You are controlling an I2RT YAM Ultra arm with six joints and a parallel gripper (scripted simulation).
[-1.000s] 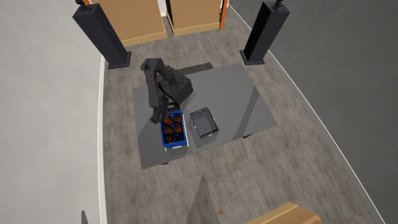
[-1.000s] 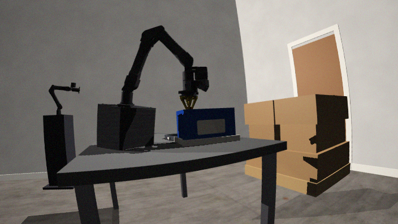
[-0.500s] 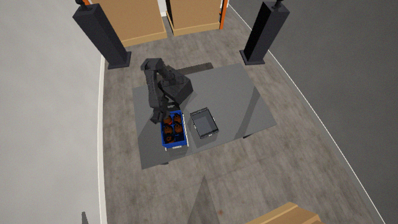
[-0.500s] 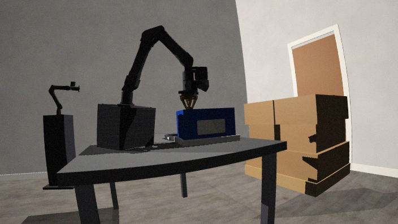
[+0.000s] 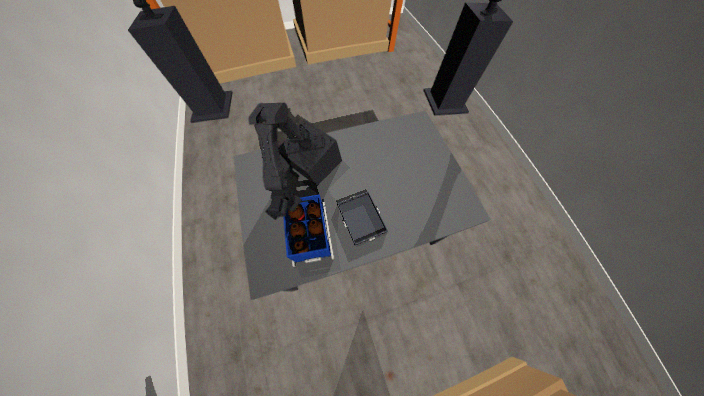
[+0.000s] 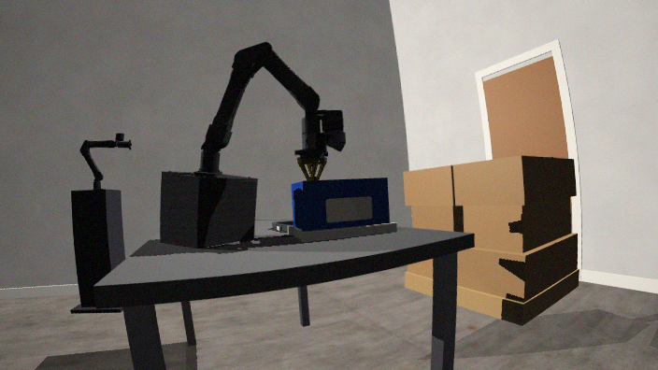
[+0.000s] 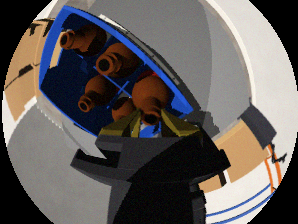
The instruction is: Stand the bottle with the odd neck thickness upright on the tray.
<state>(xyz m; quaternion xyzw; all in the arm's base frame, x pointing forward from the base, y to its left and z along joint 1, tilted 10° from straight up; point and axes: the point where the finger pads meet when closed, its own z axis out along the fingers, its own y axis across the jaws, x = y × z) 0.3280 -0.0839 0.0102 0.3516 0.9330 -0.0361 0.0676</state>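
The blue crate (image 5: 307, 230) stands on the table's left part and holds several brown bottles. My gripper (image 5: 296, 211) reaches down into the crate's corner cell nearest the arm base and is shut on the neck of the bottle (image 5: 297, 214) there. In the wrist view the fingers clasp that bottle (image 7: 150, 99) just below its opening, and the other bottles (image 7: 100, 70) stand upright beyond it. In the side view the gripper (image 6: 312, 175) sits at the crate's (image 6: 341, 203) top rim, with the bottles hidden inside. The grey tray (image 5: 361, 217) is empty, right of the crate.
The arm's dark base box (image 5: 312, 155) stands behind the crate. Two black camera posts (image 5: 180, 62) (image 5: 467, 55) stand on the floor behind the table. Cardboard boxes (image 6: 495, 234) are stacked beside the table. One crate cell (image 5: 318, 244) at the front is empty.
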